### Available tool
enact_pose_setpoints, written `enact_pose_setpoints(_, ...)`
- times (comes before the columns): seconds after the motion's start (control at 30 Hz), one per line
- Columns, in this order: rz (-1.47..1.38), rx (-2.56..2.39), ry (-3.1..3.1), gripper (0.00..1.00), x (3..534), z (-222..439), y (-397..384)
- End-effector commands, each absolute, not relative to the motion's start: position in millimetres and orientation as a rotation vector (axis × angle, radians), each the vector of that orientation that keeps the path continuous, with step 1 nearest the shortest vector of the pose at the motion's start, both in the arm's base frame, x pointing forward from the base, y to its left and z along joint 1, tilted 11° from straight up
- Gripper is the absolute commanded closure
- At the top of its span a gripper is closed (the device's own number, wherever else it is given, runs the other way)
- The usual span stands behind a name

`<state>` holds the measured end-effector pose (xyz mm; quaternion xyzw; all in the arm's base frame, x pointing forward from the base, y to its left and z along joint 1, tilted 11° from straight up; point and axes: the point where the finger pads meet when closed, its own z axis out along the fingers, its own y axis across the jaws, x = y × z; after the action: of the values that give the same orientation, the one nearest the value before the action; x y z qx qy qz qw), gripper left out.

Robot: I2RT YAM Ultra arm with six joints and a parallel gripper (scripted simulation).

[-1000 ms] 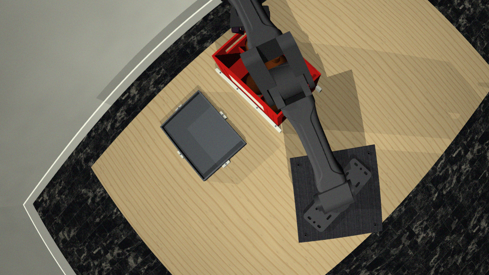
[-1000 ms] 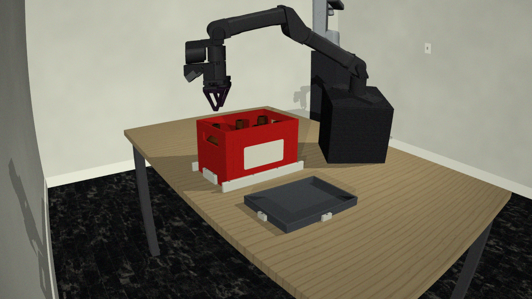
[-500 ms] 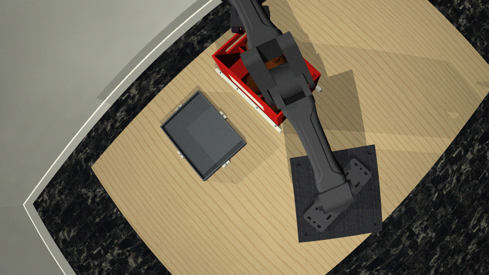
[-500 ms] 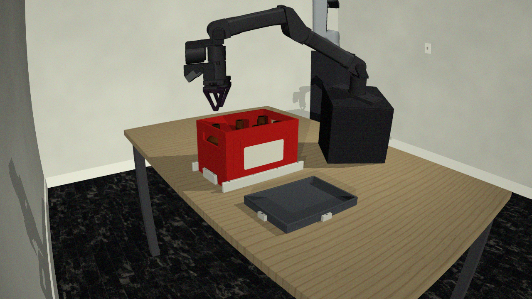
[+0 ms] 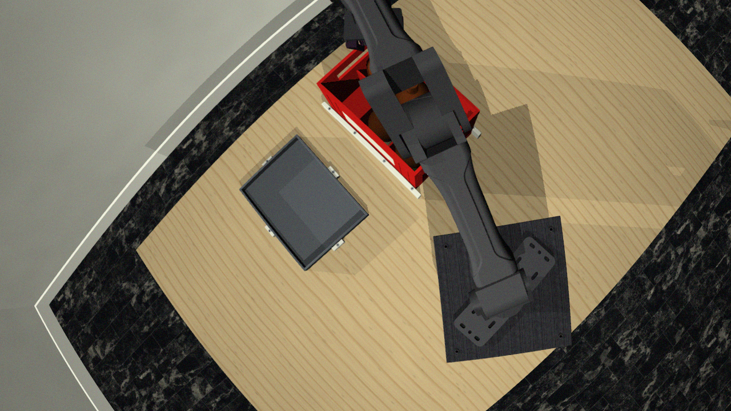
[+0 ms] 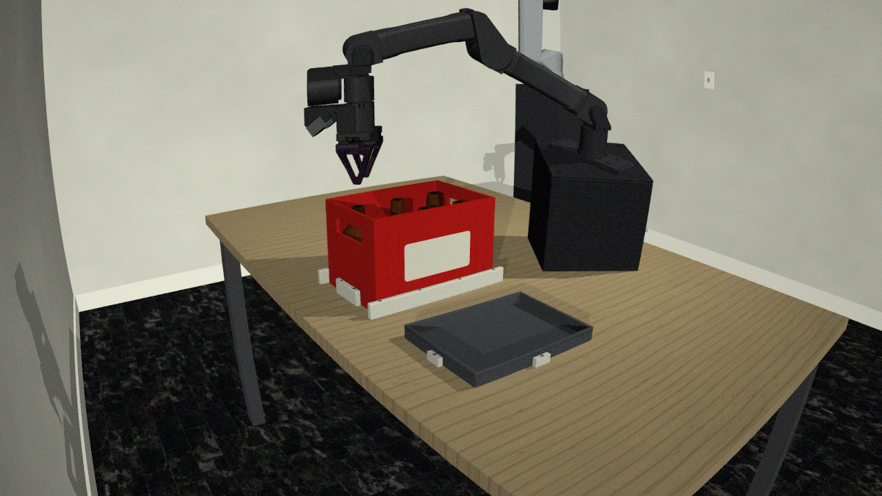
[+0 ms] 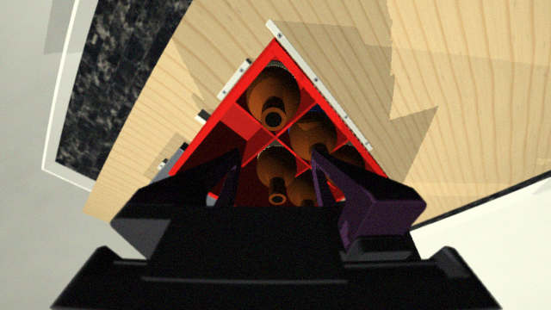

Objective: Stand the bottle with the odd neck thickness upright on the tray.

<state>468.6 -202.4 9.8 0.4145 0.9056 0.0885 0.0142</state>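
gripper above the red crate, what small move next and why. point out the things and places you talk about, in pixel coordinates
Probably ease the black gripper (image 6: 357, 182) (image 7: 275, 154) straight down over one brown bottle neck: its fingers stand apart, hold nothing, and hang above the red plastic crate (image 5: 420, 180) (image 6: 350, 271) (image 7: 224, 111).
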Motion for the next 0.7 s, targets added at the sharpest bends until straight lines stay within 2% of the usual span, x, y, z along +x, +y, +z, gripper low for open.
enact_pose_setpoints(0.0, 0.268, 1.268, 2.727, 0.39, 480.0, 38.7, -217.0)
enact_pose_setpoints(0.67, 0.277, 1.279, 2.775, 0.39, 476.9, 8.3, -203.8)
